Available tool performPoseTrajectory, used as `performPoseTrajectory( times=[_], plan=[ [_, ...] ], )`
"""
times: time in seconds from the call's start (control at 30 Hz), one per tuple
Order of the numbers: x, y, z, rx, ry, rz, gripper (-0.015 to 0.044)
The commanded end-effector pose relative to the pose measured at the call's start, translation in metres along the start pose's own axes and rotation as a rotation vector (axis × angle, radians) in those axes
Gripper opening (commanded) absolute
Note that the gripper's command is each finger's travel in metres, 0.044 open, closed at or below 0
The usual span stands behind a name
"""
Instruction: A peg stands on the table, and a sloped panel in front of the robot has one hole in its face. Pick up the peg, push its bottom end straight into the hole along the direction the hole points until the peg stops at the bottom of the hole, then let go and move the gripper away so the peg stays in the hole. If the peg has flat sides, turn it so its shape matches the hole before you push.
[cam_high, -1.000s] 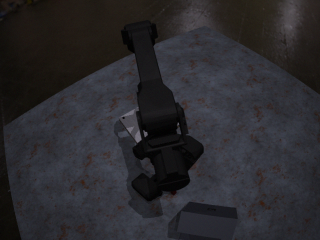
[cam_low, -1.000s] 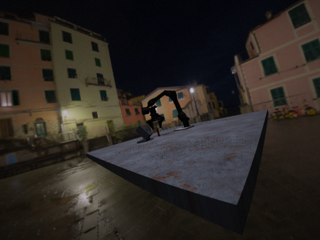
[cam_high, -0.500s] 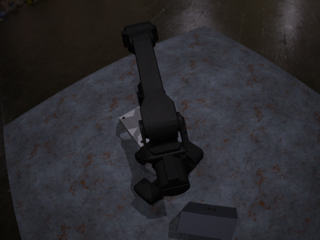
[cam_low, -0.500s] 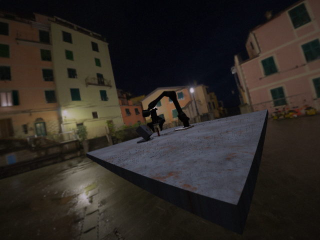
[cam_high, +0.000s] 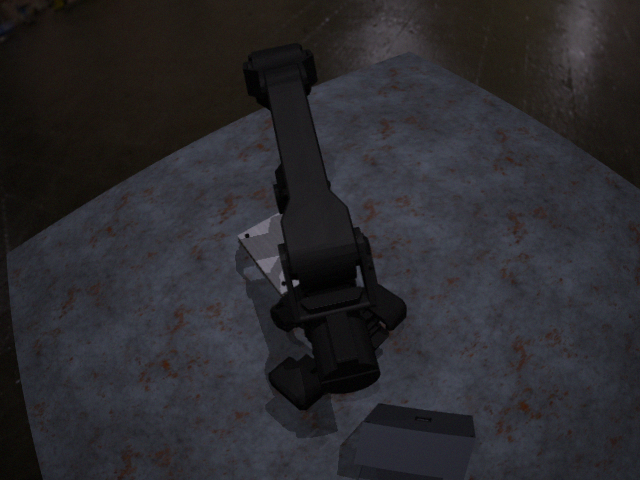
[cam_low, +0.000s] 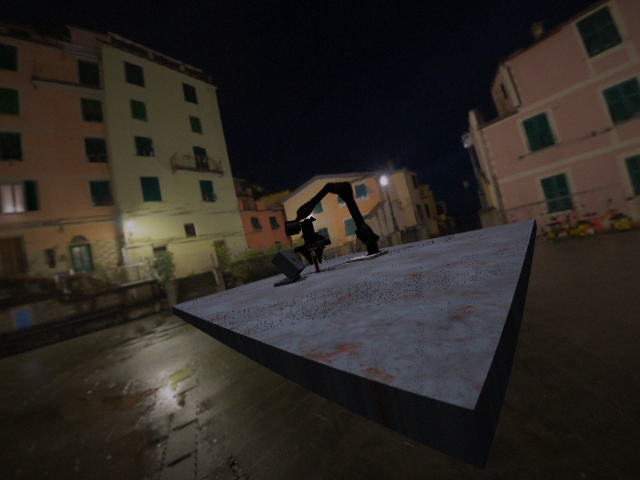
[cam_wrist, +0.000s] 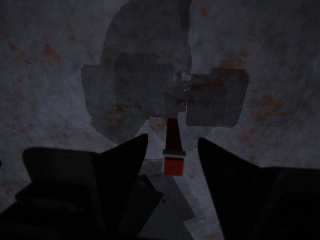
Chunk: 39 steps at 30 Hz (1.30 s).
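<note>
In the wrist view a red square-sided peg (cam_wrist: 173, 157) stands upright on the table, between my two dark fingers. My gripper (cam_wrist: 172, 140) is half open and points straight down over the peg, with a narrow gap visible on each side of it. In the top view the arm and gripper (cam_high: 330, 372) hide the peg. The grey sloped panel (cam_high: 413, 439) sits close to the gripper, toward the front right, and has a small dark hole (cam_high: 422, 417) near its top edge. In the exterior view the peg (cam_low: 315, 265) shows under the gripper (cam_low: 311, 253), beside the panel (cam_low: 288, 264).
The arm's light base plate (cam_high: 261, 248) lies behind the gripper. The rust-spotted table ends in edges on all sides, with wet pavement below.
</note>
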<state>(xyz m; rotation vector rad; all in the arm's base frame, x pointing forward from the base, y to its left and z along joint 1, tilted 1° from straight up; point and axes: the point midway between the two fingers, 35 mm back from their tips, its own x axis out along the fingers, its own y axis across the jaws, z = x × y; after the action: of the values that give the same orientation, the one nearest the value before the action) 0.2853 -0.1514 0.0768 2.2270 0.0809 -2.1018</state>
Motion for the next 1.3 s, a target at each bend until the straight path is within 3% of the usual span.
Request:
performPoseTrajectory(
  times=[0.0, 0.13, 0.23, 0.53, 1.27],
  plan=[
    [0.0, 0.0, 0.0, 0.0, 0.001, 0.001, 0.0125],
    [0.0, 0.0, 0.0, 0.0, 0.001, 0.001, 0.002],
    [0.0, 0.0, 0.0, 0.0, 0.001, 0.001, 0.0],
    [-0.006, 0.001, -0.001, 0.001, 0.0, 0.001, 0.0],
    [-0.08, 0.0, -0.003, 0.006, -0.004, 0.004, 0.0]
  ],
)
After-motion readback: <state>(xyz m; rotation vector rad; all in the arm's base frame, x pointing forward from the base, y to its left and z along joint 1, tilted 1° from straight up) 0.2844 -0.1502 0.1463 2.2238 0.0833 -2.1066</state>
